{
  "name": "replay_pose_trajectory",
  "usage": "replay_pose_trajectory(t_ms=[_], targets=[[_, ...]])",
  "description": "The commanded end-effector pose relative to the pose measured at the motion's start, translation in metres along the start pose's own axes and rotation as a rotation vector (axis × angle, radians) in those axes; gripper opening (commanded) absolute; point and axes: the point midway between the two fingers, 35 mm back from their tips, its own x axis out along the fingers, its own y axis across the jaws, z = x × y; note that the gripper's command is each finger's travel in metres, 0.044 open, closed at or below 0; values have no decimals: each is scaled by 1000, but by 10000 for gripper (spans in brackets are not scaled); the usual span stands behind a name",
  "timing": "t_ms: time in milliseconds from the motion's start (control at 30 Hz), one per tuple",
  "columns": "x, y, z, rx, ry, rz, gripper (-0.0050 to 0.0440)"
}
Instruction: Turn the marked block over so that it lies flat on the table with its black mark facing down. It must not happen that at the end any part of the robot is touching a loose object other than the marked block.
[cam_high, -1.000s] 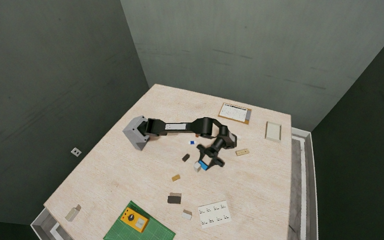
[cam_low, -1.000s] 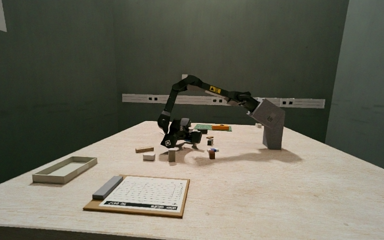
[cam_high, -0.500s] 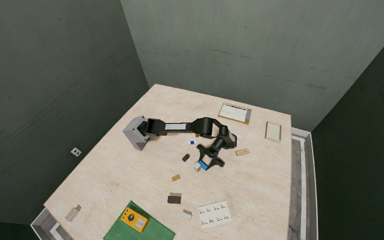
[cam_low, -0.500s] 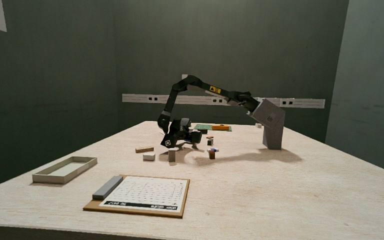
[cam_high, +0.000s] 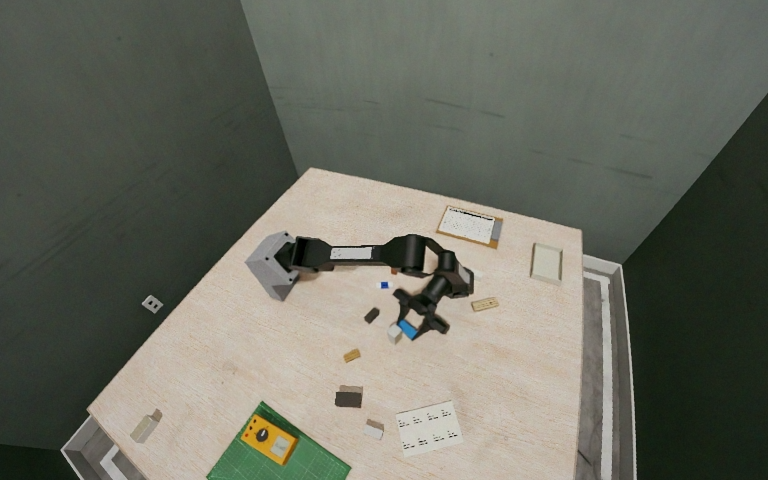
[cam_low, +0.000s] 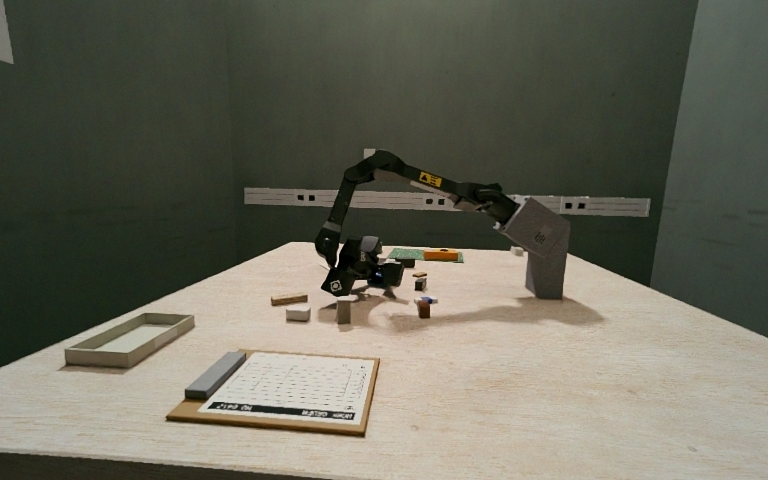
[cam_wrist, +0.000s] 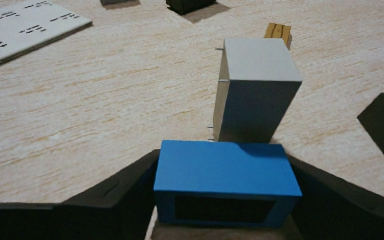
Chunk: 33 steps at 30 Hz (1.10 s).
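— Well, where is the marked block (cam_wrist: 225, 172) to be found?
— Between the fingers of the pincer (cam_high: 419, 322), near the middle of the counter (cam_wrist: 100, 100), well away from every edge. Its black mark is seen on the side turned toward the wrist, not downward.
— Is it gripped?
— No. The fingers are set slightly wider than the blue block, loosely about it. Just beyond, an upright grey block (cam_wrist: 257, 90) is seen; farther off, a small wooden block (cam_wrist: 278, 34).
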Motion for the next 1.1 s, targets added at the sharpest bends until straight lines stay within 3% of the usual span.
replay_pose_trajectory(t_ms=[0,300,333,1067], targets=[[-2,4,0,11,6,4,293],[-2,4,0,11,6,4,298],[-2,4,0,11,6,4,440],[-2,4,0,11,6,4,440]])
